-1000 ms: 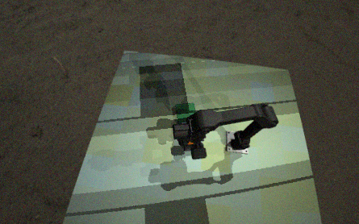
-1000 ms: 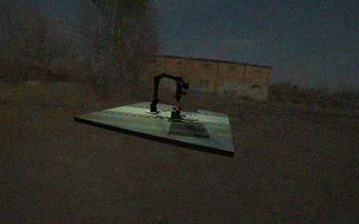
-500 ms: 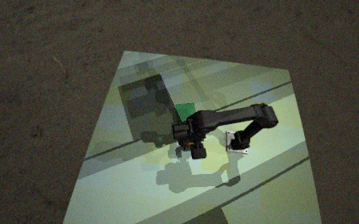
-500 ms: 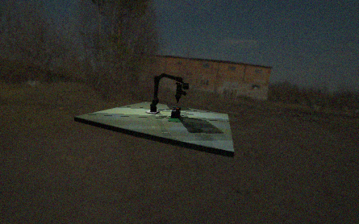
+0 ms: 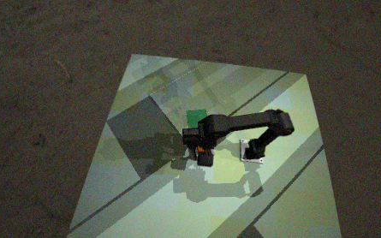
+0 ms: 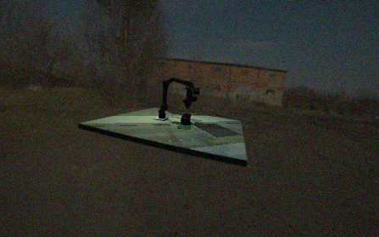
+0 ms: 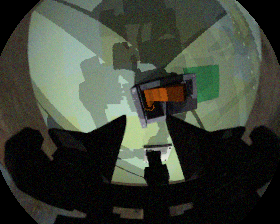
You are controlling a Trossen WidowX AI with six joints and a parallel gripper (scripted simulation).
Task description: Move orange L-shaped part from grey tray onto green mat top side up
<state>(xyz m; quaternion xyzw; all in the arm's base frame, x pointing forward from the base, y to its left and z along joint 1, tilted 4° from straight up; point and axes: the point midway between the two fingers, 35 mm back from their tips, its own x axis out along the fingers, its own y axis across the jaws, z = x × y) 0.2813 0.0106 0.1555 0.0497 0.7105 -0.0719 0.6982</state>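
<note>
The gripper [image 7: 151, 137] hangs above the tray [image 7: 145, 111] with its fingers spread partway apart, and nothing sits between them. In the wrist view the two dark fingers frame a pale gap of table, and the tray lies beyond their tips, well below them and not touching either one.

The orange part [image 7: 160, 94] is in the tray's pocket, seen past the fingertips and a little to the right of the gap between them. Whether it lies flush or has one end tipped up cannot be told from these views. The green mat [image 7: 205, 82] lies just beside the tray, farther to the right of the fingers.

From the top view the gripper [image 5: 197, 143] covers most of the tray [image 5: 205, 159], with only a sliver of the orange part [image 5: 200, 149] showing under it; the green mat [image 5: 196, 116] is partly hidden by the arm [image 5: 244, 121]. In the exterior view the gripper [image 6: 188, 102] is clearly raised above the tray [image 6: 186, 118] on the table [image 6: 217, 147].
</note>
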